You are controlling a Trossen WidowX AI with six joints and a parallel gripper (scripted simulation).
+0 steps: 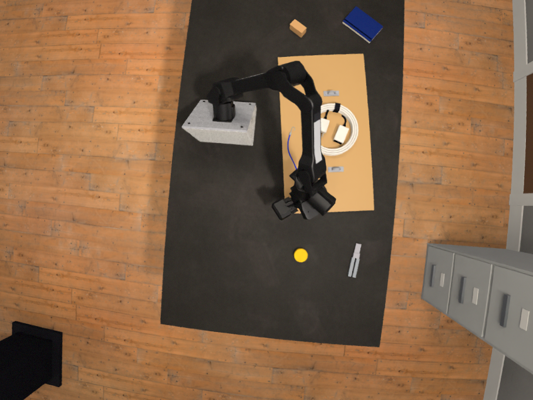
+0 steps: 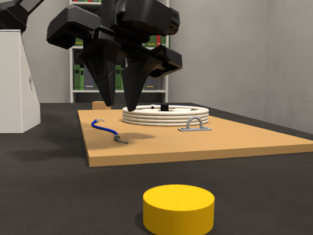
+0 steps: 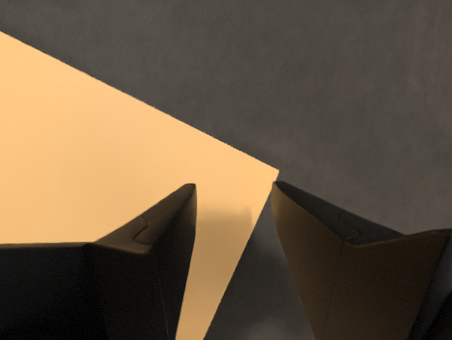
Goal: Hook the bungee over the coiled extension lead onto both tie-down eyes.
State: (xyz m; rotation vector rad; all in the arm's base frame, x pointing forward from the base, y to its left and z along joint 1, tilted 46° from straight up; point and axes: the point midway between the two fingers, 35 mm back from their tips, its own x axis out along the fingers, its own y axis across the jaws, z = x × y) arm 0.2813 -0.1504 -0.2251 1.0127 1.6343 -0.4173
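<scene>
The blue bungee (image 1: 292, 147) (image 2: 104, 127), with a grey hook at each end, lies loose on the left part of the tan board (image 1: 357, 189) (image 2: 227, 141) (image 3: 75, 150). The white coiled extension lead (image 1: 352, 129) (image 2: 164, 116) lies flat on the board between two grey tie-down eyes, the far eye (image 1: 330, 92) and the near eye (image 1: 336, 169) (image 2: 194, 129). My gripper (image 1: 293, 205) (image 2: 120, 107) (image 3: 234, 192) points down above the board's near left corner. Its fingers stand partly apart with nothing between them. It is well apart from the bungee.
A yellow puck (image 1: 300, 255) (image 2: 178, 208) and a grey two-pronged piece (image 1: 353, 260) lie on the black mat in front of the board. A tan block (image 1: 297, 27) (image 2: 98, 104) and a blue book (image 1: 362, 23) lie behind it. The arm's grey pedestal (image 1: 219, 124) (image 2: 15, 83) stands left; a filing cabinet (image 1: 478, 292) stands right.
</scene>
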